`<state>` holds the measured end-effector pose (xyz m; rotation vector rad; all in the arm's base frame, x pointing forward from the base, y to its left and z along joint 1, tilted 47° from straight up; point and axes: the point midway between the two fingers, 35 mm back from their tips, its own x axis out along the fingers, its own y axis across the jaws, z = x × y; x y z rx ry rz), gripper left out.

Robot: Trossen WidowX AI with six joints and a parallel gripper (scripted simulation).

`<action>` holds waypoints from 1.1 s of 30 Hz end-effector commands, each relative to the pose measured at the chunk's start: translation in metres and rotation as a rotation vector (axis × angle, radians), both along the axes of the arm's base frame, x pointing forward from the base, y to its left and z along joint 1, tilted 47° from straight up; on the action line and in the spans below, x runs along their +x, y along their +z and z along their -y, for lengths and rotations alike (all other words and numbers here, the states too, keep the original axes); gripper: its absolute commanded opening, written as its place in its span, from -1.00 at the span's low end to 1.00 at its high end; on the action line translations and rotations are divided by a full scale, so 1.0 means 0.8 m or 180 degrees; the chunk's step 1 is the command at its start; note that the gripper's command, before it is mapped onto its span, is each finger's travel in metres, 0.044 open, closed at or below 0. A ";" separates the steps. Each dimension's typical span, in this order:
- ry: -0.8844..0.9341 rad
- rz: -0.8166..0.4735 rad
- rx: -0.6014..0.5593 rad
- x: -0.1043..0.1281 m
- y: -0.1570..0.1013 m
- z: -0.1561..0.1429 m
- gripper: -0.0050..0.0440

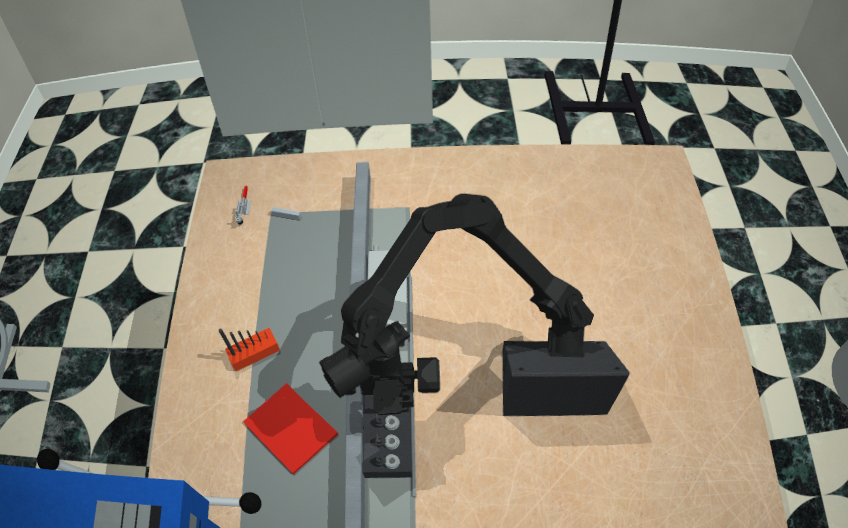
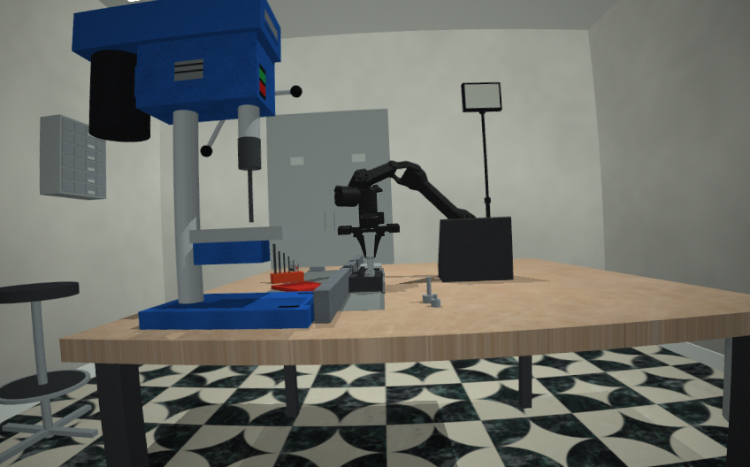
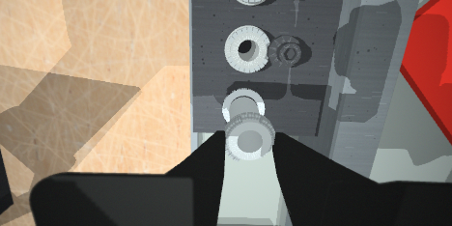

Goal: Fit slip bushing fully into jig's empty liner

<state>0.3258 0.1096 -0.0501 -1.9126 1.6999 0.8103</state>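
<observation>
My gripper (image 3: pixel 248 139) is shut on the slip bushing (image 3: pixel 249 137), a grey sleeve with a knurled head, and holds it upright. In the wrist view its lower end points at the empty liner, the nearest ring on the dark jig plate (image 3: pixel 261 53). I cannot tell whether the bushing's tip touches the liner. Two further liners hold bushings (image 3: pixel 246 48), each with a dark lock screw (image 3: pixel 286 51) beside it. In the overhead view the gripper (image 1: pixel 388 393) hangs over the jig's (image 1: pixel 384 447) near end. In the side view the fingers (image 2: pixel 371 255) reach down to the jig (image 2: pixel 365 281).
A grey fence rail (image 1: pixel 360 262) runs along the jig's side on a grey mat. A red square pad (image 1: pixel 290 426), an orange drill-bit holder (image 1: pixel 251 347) and a blue drill press (image 2: pixel 192 144) stand beyond it. A small grey clamp (image 2: pixel 430 295) and the arm's black base (image 1: pixel 562 377) are on the other side.
</observation>
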 end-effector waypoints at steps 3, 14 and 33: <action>0.0024 0.0051 0.0034 0.003 0.009 -0.003 -1.00; 0.0018 0.0033 0.0014 0.003 0.001 0.005 -1.00; 0.0013 0.0057 0.0039 0.005 0.002 0.002 -1.00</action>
